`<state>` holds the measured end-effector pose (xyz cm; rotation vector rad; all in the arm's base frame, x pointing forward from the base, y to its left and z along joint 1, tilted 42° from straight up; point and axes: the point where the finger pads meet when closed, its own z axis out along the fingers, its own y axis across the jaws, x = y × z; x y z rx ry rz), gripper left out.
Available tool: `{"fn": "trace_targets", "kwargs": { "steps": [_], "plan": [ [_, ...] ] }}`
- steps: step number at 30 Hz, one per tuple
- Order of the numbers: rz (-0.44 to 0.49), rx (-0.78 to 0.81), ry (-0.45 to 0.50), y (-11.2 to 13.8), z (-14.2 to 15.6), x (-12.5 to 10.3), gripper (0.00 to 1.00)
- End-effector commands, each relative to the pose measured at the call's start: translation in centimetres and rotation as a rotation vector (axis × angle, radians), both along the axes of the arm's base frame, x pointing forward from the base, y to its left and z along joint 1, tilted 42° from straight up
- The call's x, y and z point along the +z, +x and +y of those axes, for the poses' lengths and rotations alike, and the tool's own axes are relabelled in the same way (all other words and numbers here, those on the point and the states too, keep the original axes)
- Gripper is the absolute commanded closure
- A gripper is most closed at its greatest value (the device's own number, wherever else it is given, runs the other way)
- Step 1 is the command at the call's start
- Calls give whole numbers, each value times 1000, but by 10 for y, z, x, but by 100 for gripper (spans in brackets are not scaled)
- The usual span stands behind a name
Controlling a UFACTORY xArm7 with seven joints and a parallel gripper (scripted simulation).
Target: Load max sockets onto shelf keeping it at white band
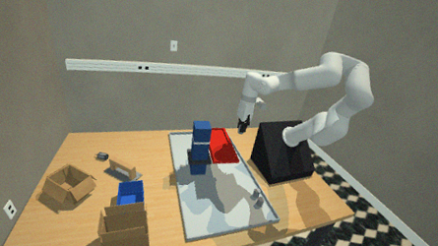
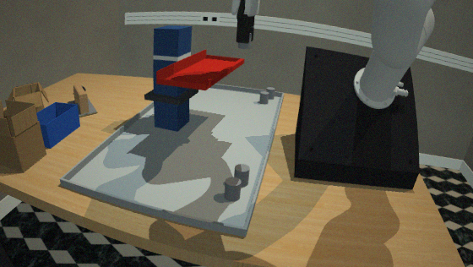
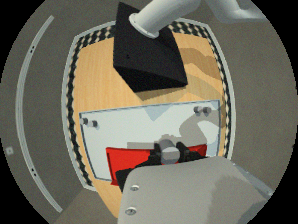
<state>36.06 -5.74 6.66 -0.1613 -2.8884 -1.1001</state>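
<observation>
Exterior view had the gripper (image 2: 244,42) top centre of frame, fingers clamped on a socket (image 3: 172,155) you could really only make out in the wrist view. The red shelf (image 2: 198,69) sat below and a bit left of the fingers, long side running out from the blue post (image 2: 171,80), so I'd guess a gentle straight-down drop was next. Four other sockets were on the grey tray (image 2: 127,177): two lower centre (image 2: 236,182), two by the far edge (image 2: 267,95).

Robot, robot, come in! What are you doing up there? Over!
Gripper shut on a socket, hanging above the red shelf. Shelf bare, at the white band. Four sockets on the tray. Nothing in the way.
</observation>
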Motion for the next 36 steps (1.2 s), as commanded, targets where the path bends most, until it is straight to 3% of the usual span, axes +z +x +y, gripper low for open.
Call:
{"fn": "trace_targets", "kwargs": {
  "steps": [1,2,5,19,36],
  "plan": [
    [8,1,2,33,-5,-6,100],
    [8,1,2,33,-5,-6,100],
    [6,-1,7,75,-4,-12,100],
    [6,-1,7,76,-3,-13,100],
    [6,-1,7,77,16,-35,100]
  ]
}}
